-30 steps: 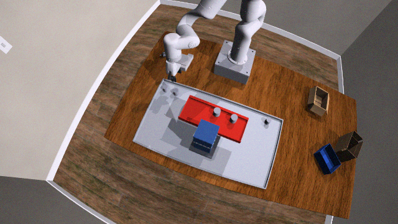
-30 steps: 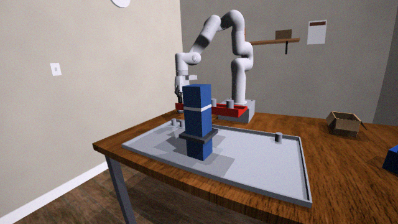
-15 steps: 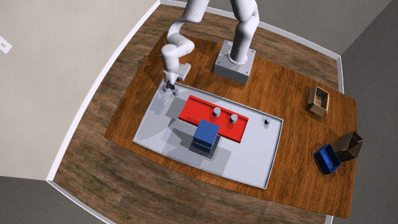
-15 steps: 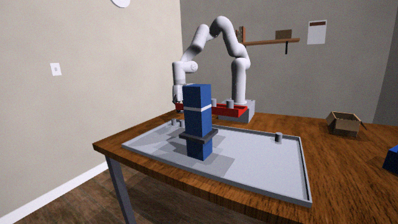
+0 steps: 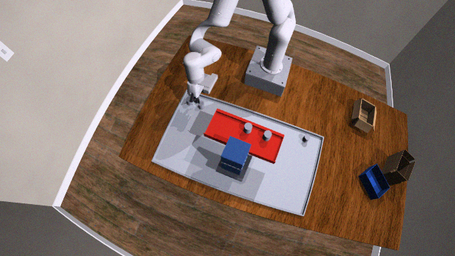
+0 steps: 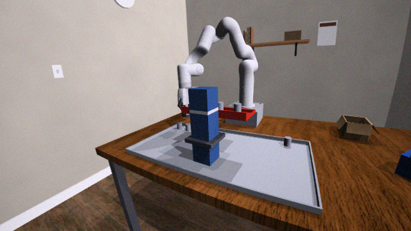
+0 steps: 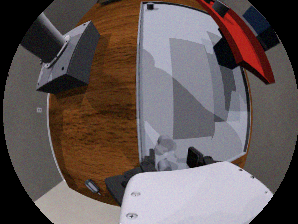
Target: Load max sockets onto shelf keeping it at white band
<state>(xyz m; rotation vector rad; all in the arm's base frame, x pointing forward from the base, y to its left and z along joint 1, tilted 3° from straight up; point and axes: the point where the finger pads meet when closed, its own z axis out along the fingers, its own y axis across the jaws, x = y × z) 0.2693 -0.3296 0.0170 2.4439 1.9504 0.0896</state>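
Note:
The red shelf (image 5: 243, 135) sits on the blue post (image 6: 203, 125), level with the white band (image 6: 203, 112). Two grey sockets (image 5: 247, 127) (image 5: 267, 135) stand upright on the shelf, inside its rim. A third socket (image 5: 304, 138) stands alone at the far right of the grey tray (image 5: 242, 167). Two more sockets (image 6: 179, 126) (image 6: 188, 127) stand at the tray's far left corner. My gripper (image 5: 193, 100) is open and hangs a little above these two; in the wrist view one socket (image 7: 166, 148) shows below and between the fingers. Nothing is held.
A grey collar (image 6: 204, 140) rings the post lower down. The robot base (image 5: 268, 71) stands behind the tray. Two cardboard boxes (image 5: 364, 115) (image 5: 399, 166) and a blue bin (image 5: 374, 181) lie on the table's right side. The tray has a raised edge.

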